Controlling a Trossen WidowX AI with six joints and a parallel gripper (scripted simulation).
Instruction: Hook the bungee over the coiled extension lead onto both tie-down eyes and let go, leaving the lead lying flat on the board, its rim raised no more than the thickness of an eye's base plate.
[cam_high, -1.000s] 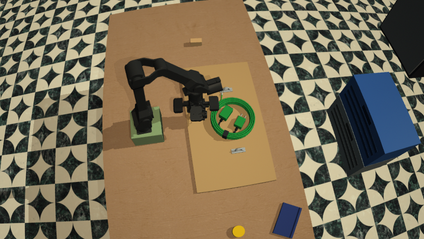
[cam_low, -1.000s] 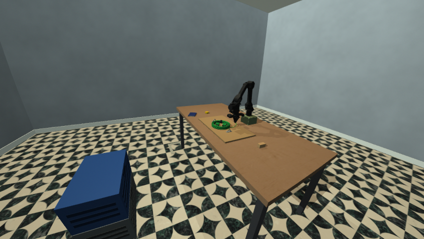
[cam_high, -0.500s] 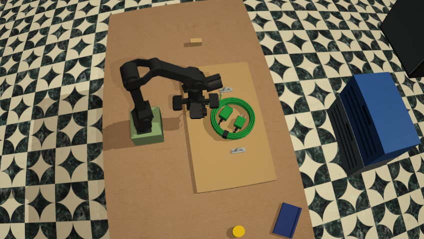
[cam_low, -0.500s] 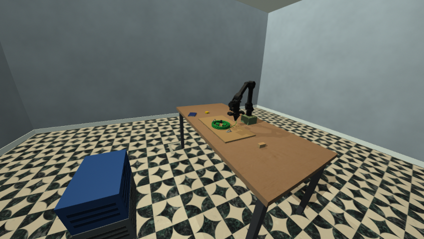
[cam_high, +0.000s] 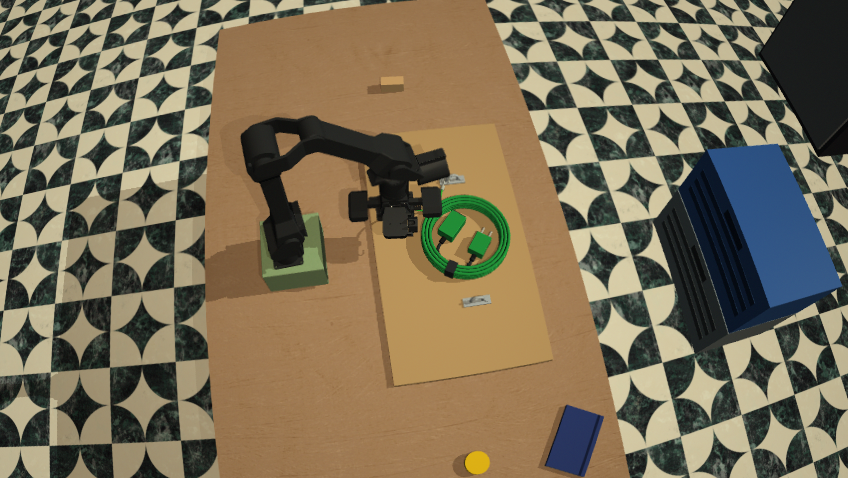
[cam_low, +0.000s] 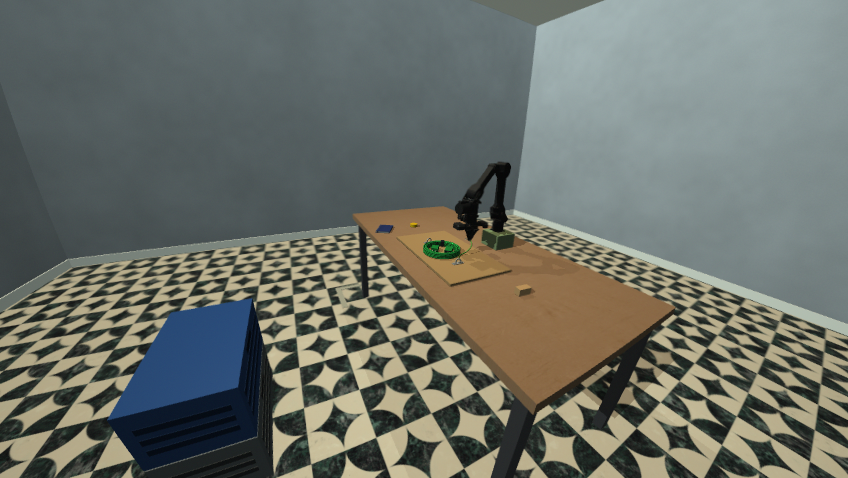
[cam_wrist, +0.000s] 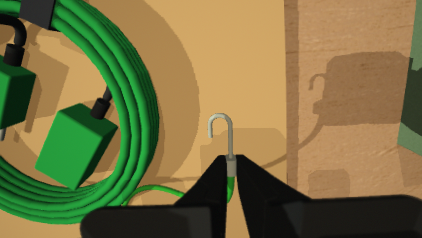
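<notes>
My gripper (cam_wrist: 230, 161) (cam_high: 396, 232) (cam_low: 469, 236) is shut on the bungee just below its grey metal hook (cam_wrist: 231, 140) and holds it a little above the tan board (cam_wrist: 240, 60) (cam_high: 463, 338) (cam_low: 475, 273). The hook sticks out past the fingertips. The thin green cord (cam_wrist: 150, 191) trails left toward the coil. The green coiled extension lead (cam_high: 503, 237) (cam_wrist: 135, 100) (cam_low: 442, 254) lies flat on the board, right of the gripper, with two green plugs (cam_high: 452, 225) (cam_high: 478, 242) inside it. One tie-down eye (cam_high: 452, 178) sits behind the coil, the other eye (cam_high: 476, 301) in front.
The arm stands on a green base block (cam_high: 308, 261) left of the board. A small wooden block (cam_high: 391, 81) lies at the table's far end; a blue notebook (cam_high: 574, 439) and yellow disc (cam_high: 476, 461) lie at the near end. A blue cabinet (cam_high: 754, 237) stands on the floor.
</notes>
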